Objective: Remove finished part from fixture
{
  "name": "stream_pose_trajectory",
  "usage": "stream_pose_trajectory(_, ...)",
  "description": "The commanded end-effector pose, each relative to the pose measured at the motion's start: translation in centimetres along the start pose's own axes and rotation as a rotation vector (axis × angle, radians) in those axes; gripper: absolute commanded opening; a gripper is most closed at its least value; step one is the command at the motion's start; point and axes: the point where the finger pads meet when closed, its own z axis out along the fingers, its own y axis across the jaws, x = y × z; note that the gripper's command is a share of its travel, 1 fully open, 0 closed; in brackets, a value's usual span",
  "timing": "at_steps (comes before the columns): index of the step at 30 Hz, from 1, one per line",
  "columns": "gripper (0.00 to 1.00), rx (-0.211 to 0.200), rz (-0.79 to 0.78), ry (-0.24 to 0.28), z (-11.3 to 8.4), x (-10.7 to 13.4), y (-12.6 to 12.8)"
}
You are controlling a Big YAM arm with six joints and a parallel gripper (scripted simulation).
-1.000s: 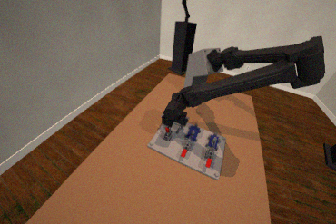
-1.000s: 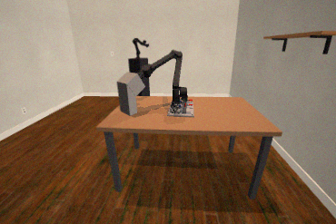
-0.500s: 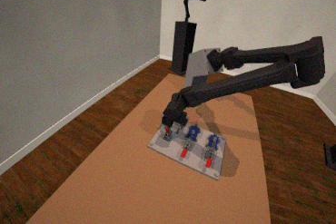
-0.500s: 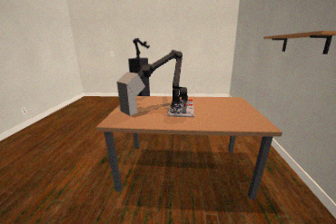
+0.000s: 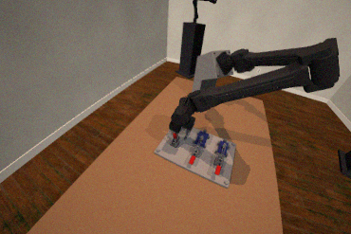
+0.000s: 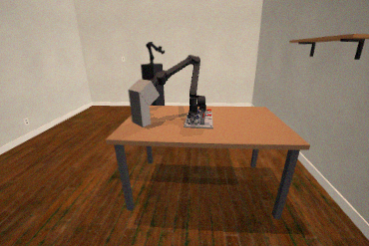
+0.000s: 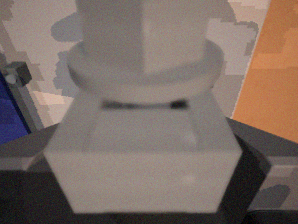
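Observation:
The grey finished part (image 7: pixel 145 175) fills the middle of the wrist view, with a round collar and post above its block. My gripper (image 5: pixel 184 132) (image 7: pixel 149 111) has a dark finger against each side of it and is shut on it. The part is still down at the fixture plate (image 5: pixel 206 172), at its end nearest the left wall in the top view; its underside is hidden. One blue blank (image 5: pixel 201 138) (image 7: pixel 12 112) sits in the middle place, the other blue blank (image 5: pixel 223 148) in the far place. The milled slot cannot be made out clearly.
Toggle clamps with red handles stand by the places: one red handle (image 5: pixel 175 135) close beside my gripper, a middle one (image 5: pixel 192 160) and an outer one (image 5: pixel 218 170). The table (image 5: pixel 142 198) (image 7: pixel 275 65) extends around the fixture. A grey pedestal (image 5: pixel 206 72) carries the arm.

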Motion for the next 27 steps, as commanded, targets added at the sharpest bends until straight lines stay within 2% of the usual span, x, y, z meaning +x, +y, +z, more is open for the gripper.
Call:
stream_pose_trajectory(1, 0.0, 0.004, -0.004, 0.0, 0.24, 0.03, -0.11)
stream_pose_trajectory(27, 0.0, 0.009, -0.003, -0.001, 0.07, 0.16, -0.47)
